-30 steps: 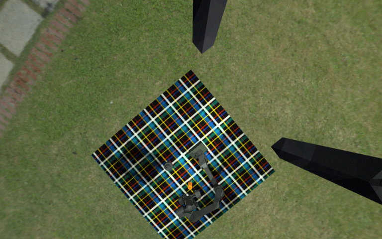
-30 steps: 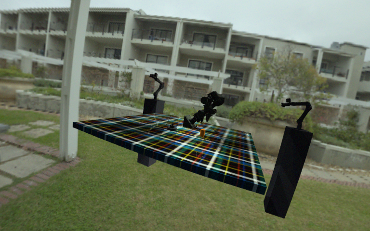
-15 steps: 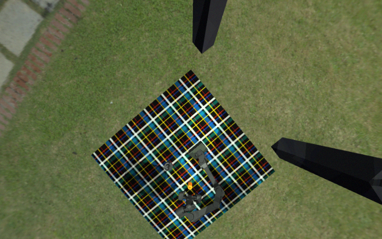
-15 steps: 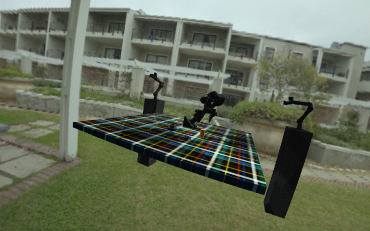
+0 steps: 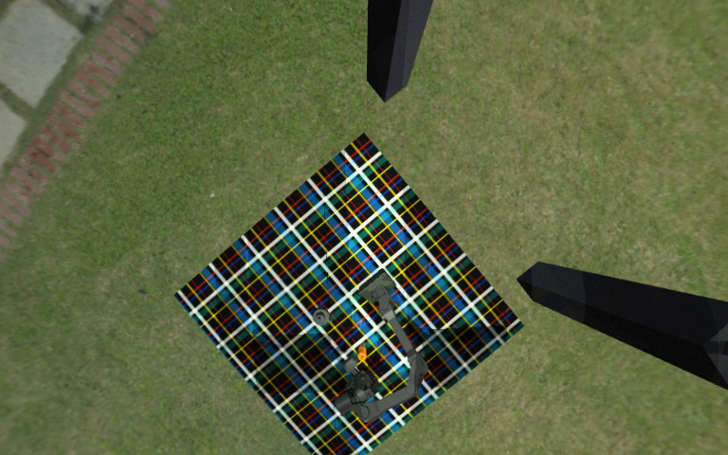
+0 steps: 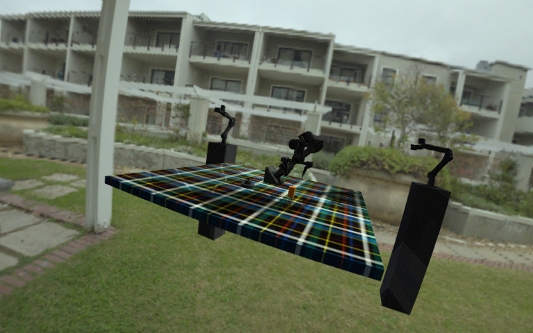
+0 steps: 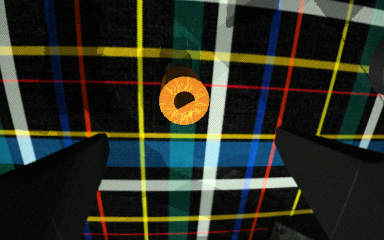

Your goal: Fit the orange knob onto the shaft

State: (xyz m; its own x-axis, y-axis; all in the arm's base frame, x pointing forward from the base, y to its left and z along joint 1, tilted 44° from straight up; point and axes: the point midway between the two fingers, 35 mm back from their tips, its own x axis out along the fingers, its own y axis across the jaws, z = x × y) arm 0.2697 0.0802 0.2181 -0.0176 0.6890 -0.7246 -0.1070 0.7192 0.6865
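The orange knob stands upright on the plaid table. In the wrist view its D-shaped hole faces up, with the flat side slanting along the lower right. The round grey pedestal stands apart from the knob, with a shaft at its middle; the shaft's flat side cannot be made out. A dark rounded part cut off at the right edge of the wrist view may be the pedestal. My gripper is open and empty, raised above the table, with the knob beyond the line of its fingertips.
The plaid table has the arm's base on it, near the pedestal and knob. The arm bends round beside the knob. Two black pillars stand beyond the table's edges.
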